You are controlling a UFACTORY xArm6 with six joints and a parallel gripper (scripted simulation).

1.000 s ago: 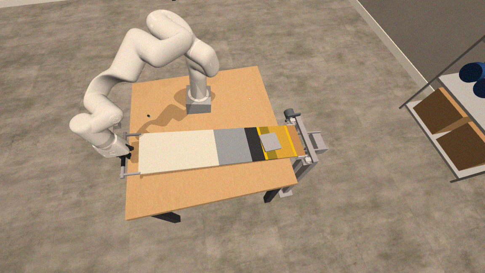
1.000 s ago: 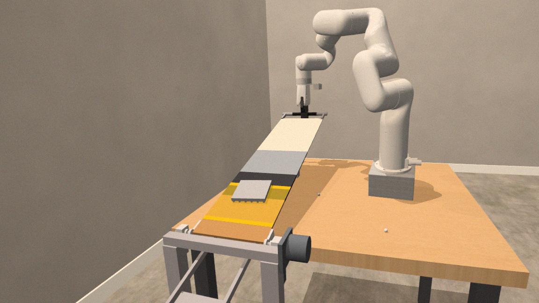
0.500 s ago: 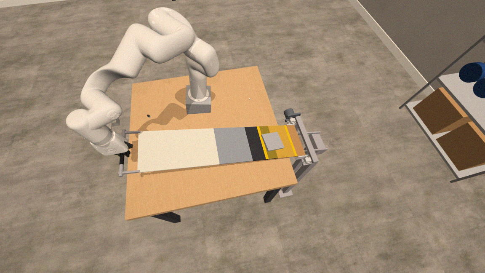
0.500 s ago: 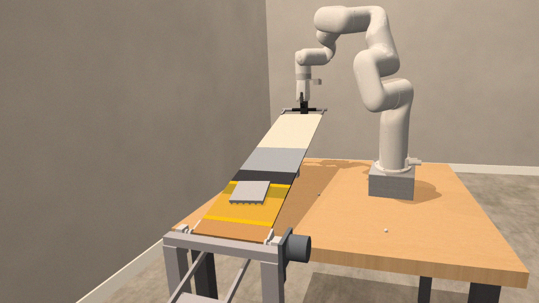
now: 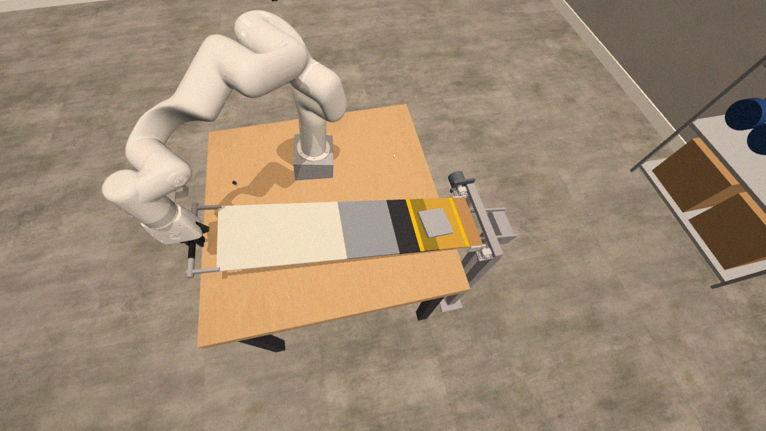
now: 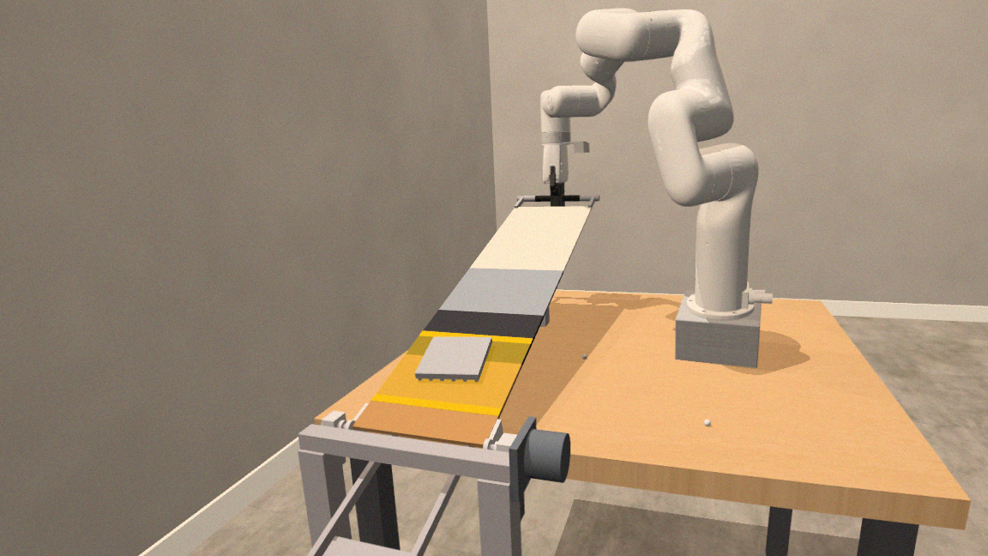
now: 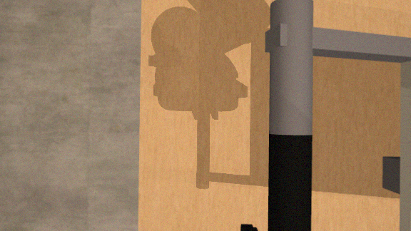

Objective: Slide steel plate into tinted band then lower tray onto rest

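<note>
Two fingers of the gripper (image 6: 553,188) are closed on the handle bar (image 7: 290,82) at the raised end of the tray (image 6: 532,238), so the jaws are clamped on this bar and not fully together. In the wrist view the bar is seen as a grey cylinder with a black section below it, and the shadow of the wrist is thrown on the wooden table (image 5: 321,300) underneath. The tray is held tilted, with its high end at the gripper and its low end hinged on a grey metal stand (image 6: 407,452) at the table edge. Along the bed a cream zone, a grey zone and a black zone are followed by the tinted band (image 6: 442,390), which is bordered by two solid yellow lines. The steel plate (image 6: 454,356) is lying flat inside this band, near its upper line; from the top view it appears clear of both lines. The arm is mounted on a grey base block (image 6: 750,345) on the table. A shelf rack (image 5: 691,235) with brown boxes is seen well apart on the floor.
</note>
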